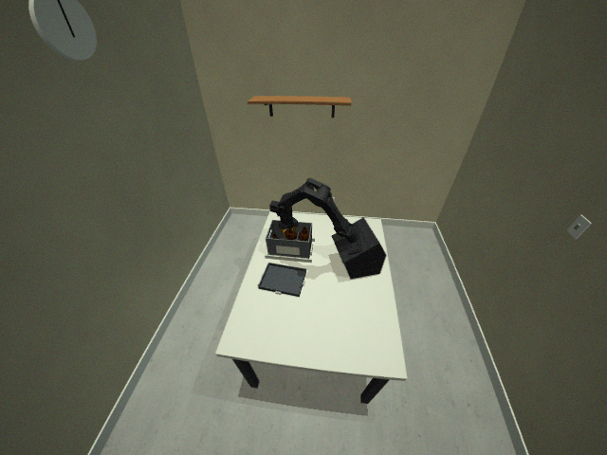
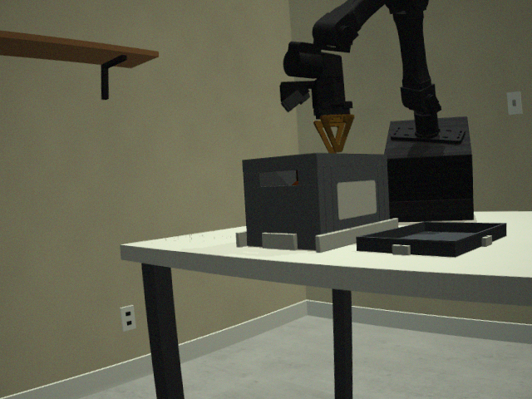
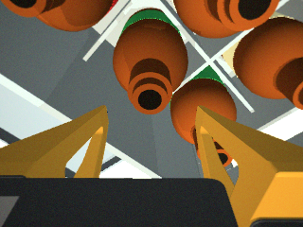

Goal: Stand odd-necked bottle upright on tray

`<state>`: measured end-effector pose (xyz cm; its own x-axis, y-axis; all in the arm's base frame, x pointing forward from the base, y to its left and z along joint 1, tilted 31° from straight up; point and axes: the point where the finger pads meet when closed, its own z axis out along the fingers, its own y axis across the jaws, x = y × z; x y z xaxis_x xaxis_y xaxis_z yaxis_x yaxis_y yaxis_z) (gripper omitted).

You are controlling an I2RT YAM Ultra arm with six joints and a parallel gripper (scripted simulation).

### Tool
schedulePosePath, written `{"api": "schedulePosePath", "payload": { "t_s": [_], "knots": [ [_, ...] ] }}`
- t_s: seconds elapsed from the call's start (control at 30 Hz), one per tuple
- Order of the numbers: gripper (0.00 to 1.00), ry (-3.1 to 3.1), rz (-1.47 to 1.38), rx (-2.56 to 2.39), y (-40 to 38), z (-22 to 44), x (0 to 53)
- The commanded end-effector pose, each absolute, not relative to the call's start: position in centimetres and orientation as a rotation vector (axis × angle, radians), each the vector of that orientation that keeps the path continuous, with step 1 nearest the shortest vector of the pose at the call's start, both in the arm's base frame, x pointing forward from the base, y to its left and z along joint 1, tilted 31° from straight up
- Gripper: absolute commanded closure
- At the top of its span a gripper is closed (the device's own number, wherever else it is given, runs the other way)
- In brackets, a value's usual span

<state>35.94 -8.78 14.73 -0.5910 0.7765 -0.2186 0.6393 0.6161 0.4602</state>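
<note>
The grey crate (image 1: 304, 250) (image 2: 279, 208) holds several brown bottles, standing. In the wrist view, one bottle (image 3: 151, 49) with a green label has its mouth just ahead of the space between the fingertips. Another green-labelled bottle (image 3: 189, 113) is partly hidden behind the right finger. Other bottles show at the top left (image 3: 76, 16), top right (image 3: 201, 21) and right (image 3: 265, 59). I cannot tell which neck differs. My gripper (image 1: 289, 228) (image 2: 336, 151) (image 3: 151, 113) is partly open and empty, pointing down at the crate's top. The dark tray (image 1: 283, 280) (image 2: 429, 248) is empty.
Low light strips (image 2: 357, 235) stand along the crate's base. Small light blocks (image 2: 401, 249) sit against the tray. The tray lies beside the crate's labelled long side. The arm's black base (image 1: 362, 252) (image 2: 429, 184) stands across the table from them. The crate's walls and thin dividers surround the bottles.
</note>
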Motion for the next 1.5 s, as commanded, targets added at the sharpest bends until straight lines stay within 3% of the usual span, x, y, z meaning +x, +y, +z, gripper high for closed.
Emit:
{"api": "schedulePosePath", "payload": {
  "t_s": [0.0,1.47],
  "knots": [
    [0.39,2.401,0.457,1.109,-9.3,16.2,36.6],
    [0.39,2.441,0.461,1.142,-9.0,14.0,36.2]
  ]
}}
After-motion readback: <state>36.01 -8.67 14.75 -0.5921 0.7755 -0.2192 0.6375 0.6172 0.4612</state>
